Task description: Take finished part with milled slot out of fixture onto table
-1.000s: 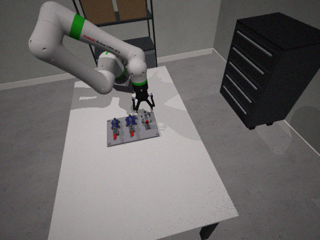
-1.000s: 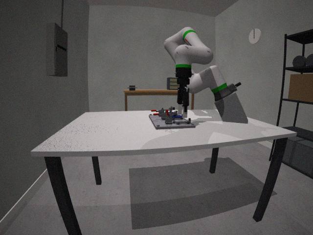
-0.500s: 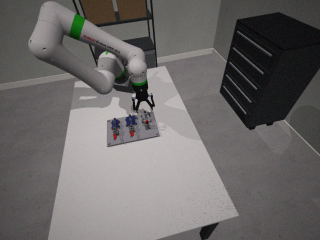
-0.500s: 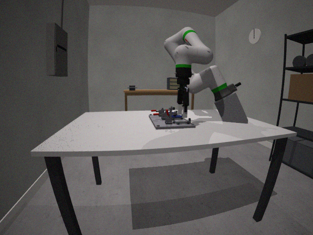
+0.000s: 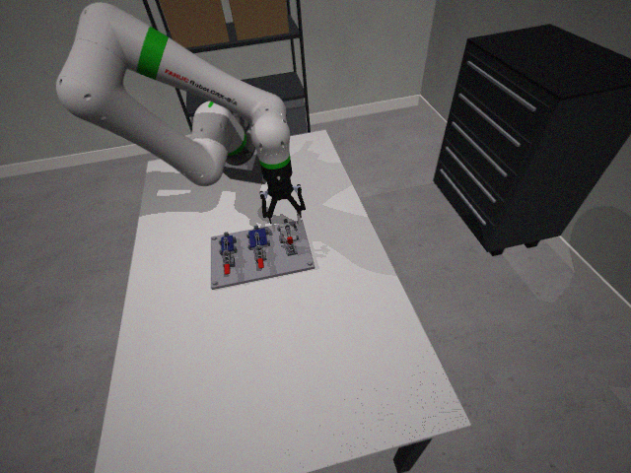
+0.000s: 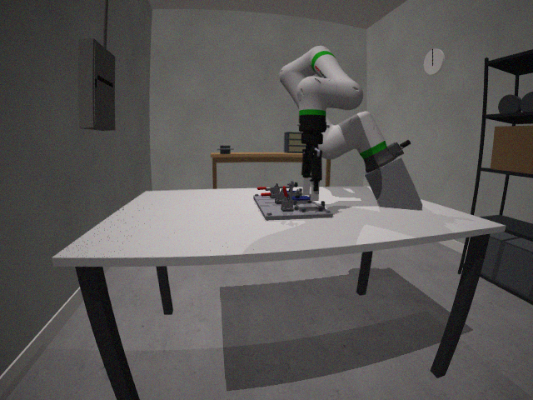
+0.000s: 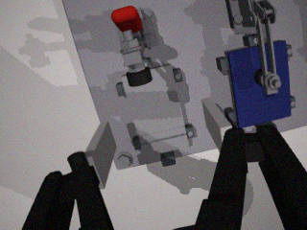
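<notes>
The grey fixture plate point(image 5: 260, 254) holds three nests. Two blue blanks point(image 5: 227, 242) point(image 5: 257, 236) sit in the left and middle nests, and their clamps' red handles point(image 5: 227, 268) point(image 5: 259, 262) lie down flat. The right nest's clamp has its red handle point(image 5: 289, 238) raised. In the wrist view the grey finished part point(image 7: 157, 103) shows only as a faint outline in that nest, below the raised handle point(image 7: 126, 18). One blue blank point(image 7: 259, 86) lies beside it. My gripper point(image 5: 283, 216) point(image 7: 157, 124) is part open and empty. It hangs low over the far end of the right nest, one finger on each side.
A black drawer cabinet point(image 5: 534, 137) stands right of the table and a shelf rack point(image 5: 245, 50) behind it. The arm's base point(image 6: 394, 185) is on the table's far end. A wooden bench point(image 6: 254, 161) stands by the back wall.
</notes>
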### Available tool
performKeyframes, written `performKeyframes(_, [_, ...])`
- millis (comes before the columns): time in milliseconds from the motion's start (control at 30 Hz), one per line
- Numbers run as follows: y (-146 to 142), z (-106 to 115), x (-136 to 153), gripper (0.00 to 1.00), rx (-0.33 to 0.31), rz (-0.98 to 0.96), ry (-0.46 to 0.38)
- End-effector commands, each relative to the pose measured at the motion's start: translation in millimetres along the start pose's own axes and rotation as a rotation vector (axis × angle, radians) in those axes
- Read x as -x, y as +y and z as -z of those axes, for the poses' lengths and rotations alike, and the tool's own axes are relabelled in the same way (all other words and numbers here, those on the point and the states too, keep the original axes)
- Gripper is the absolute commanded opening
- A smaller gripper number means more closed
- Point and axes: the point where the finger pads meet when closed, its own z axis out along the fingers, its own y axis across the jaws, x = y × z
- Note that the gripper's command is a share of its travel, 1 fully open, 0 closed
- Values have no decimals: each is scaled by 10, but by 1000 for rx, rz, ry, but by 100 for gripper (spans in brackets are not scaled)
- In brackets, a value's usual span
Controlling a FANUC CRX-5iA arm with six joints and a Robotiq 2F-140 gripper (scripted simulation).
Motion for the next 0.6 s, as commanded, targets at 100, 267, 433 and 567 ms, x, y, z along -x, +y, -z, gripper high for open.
performKeyframes(100, [-2,-13,-1,58,0,0,0])
performKeyframes(267, [-2,-50,-1,58,0,0,0])
performKeyframes(433, [-2,-101,-1,58,0,0,0])
performKeyframes(567, [-3,-147,-1,58,0,0,0])
